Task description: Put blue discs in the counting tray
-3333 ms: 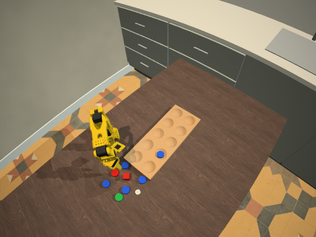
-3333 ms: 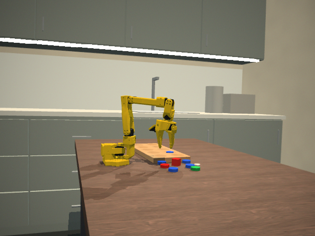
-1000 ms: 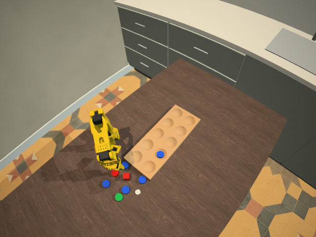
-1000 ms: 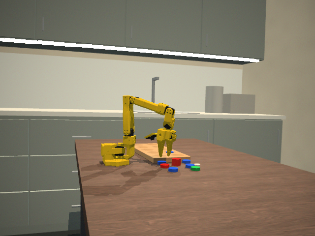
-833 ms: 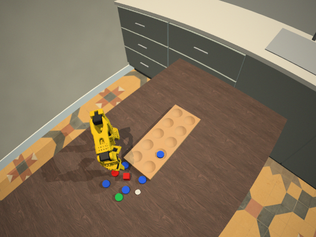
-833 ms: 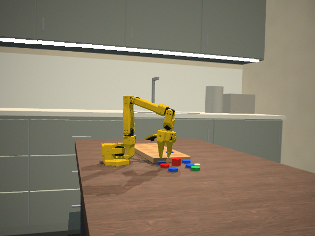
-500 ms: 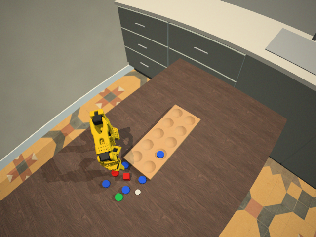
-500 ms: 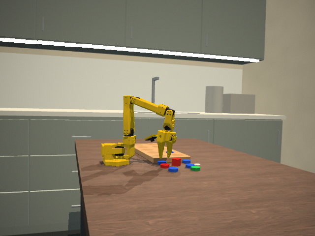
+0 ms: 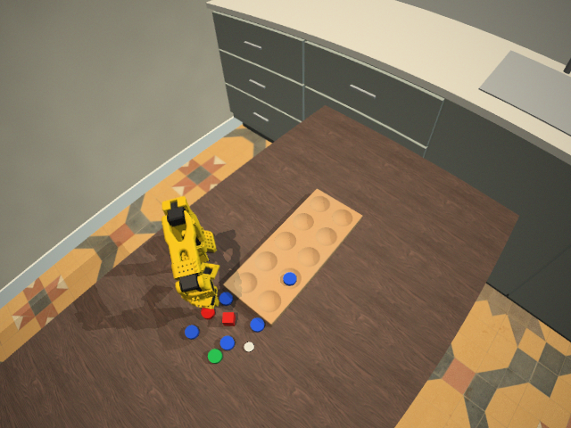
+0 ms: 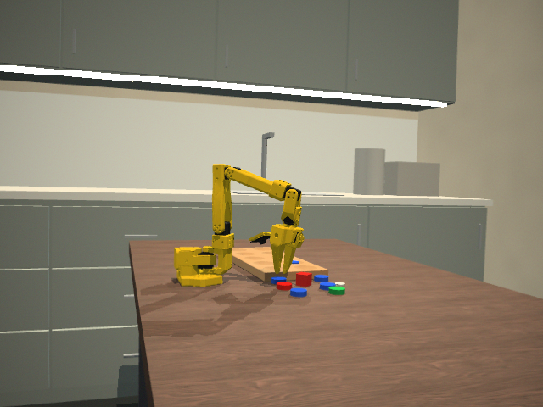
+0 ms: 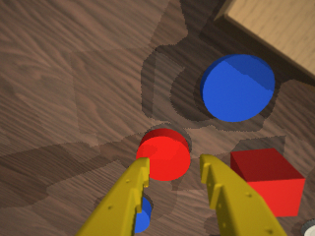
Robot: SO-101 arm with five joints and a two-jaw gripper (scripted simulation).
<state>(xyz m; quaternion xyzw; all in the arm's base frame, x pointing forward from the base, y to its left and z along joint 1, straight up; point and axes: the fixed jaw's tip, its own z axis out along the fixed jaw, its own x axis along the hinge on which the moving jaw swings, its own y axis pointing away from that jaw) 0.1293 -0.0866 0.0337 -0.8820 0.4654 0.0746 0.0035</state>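
Note:
The wooden counting tray [image 9: 272,317] [image 10: 309,265] [image 11: 276,25] holds one blue disc [image 9: 289,278] [image 10: 294,262] in a pocket near its close end; its other pockets are empty. Loose blue discs lie on the table: one [image 9: 226,298] [image 10: 278,279] [image 11: 237,88] by the tray's corner, and others [image 9: 191,331] [image 9: 227,341] [image 9: 257,324] nearby. My gripper [image 9: 207,304] [image 10: 281,271] [image 11: 174,169] hovers just above the table, fingers narrowly apart with nothing between them. In the wrist view its tips frame a red disc [image 9: 207,313] [image 10: 283,285] [image 11: 164,152] lying below them.
A red cube [image 9: 227,318] [image 10: 303,278] [image 11: 268,179] sits right of the red disc. A green disc [image 9: 214,355] [image 10: 337,290] and a small white disc [image 9: 249,346] [image 10: 339,283] lie further out. The arm's base [image 10: 197,267] stands left of the tray.

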